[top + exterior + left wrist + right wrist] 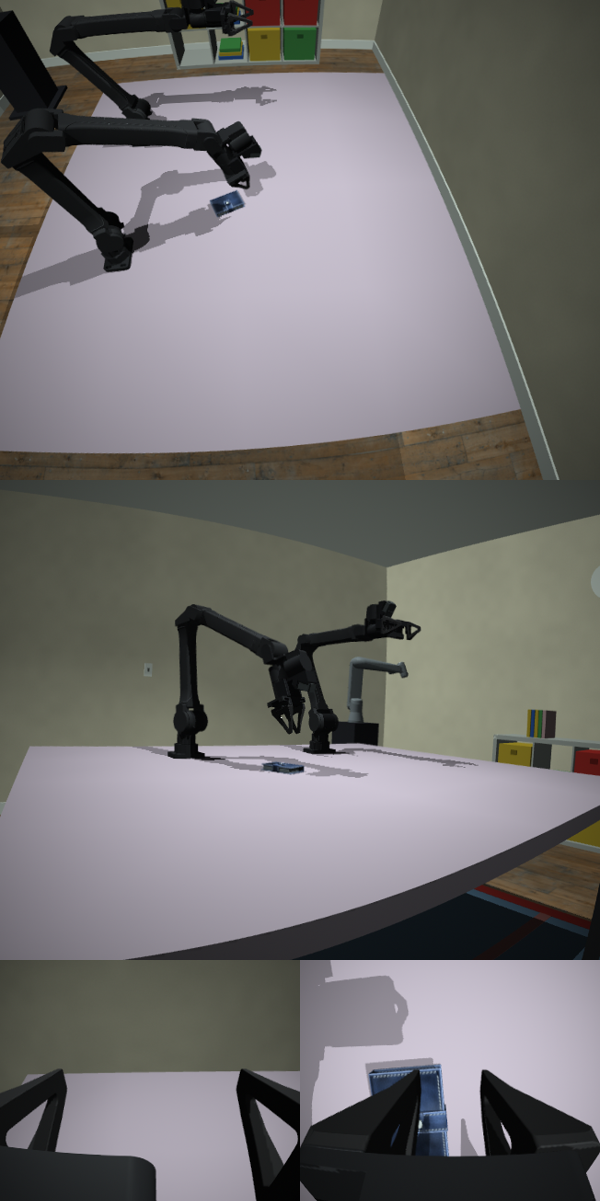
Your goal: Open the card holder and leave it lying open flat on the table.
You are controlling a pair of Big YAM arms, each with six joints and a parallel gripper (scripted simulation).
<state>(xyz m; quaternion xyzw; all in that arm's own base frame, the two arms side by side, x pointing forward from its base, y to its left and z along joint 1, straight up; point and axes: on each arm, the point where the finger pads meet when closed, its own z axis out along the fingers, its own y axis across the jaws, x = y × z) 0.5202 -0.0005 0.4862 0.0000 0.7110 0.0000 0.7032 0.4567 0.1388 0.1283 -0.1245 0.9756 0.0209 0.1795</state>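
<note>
The card holder (pixel 226 203) (pixel 283 767) (pixel 431 1092) is a small blue stitched case. It lies shut on the pale table (pixel 310 310) (pixel 250 840), with a strap and a light snap across its middle. My right gripper (pixel 242 185) (pixel 293 732) (pixel 450 1080) points down above the table beside the holder, partly open and empty. In the right wrist view its left finger covers part of the holder, and its right finger is over bare table. My left gripper (pixel 251 17) (pixel 411 627) (pixel 151 1079) is wide open and empty, held high and level, far from the holder.
The base of the right arm (pixel 117 255) (pixel 185 747) stands on the table near the holder. The left arm's base (pixel 318 745) is farther back. A shelf (pixel 200 57) with coloured bins and a grey robot arm (pixel 356 680) stand beyond the table.
</note>
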